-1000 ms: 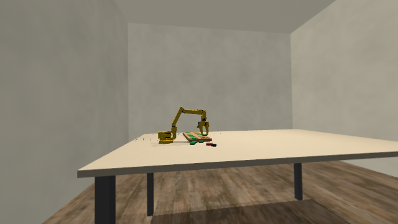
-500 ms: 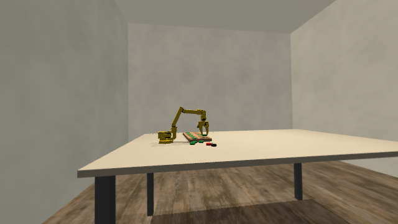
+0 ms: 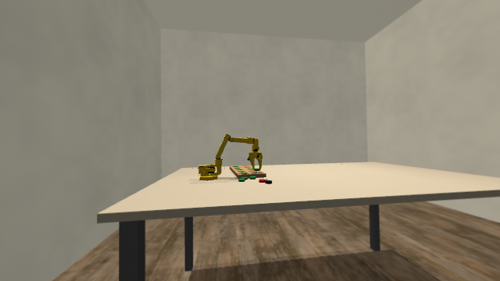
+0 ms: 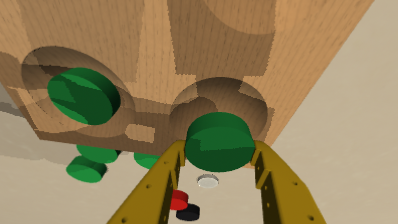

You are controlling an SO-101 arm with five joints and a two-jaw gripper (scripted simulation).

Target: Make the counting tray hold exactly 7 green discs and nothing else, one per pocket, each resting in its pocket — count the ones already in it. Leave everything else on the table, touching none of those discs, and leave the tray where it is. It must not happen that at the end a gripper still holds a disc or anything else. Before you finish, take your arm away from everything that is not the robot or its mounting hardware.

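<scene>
Wooden counting tray [image 4: 150,40] holds one green disc [image 4: 82,95] beside a bare pocket [image 4: 220,97]; fingers grip another disc [image 4: 220,142].

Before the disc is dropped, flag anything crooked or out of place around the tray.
The green disc in the tray's left pocket sits tilted, leaning on the pocket wall rather than flat. The gripper holds another green disc above the neighbouring pocket. Nothing else stands out.
</scene>
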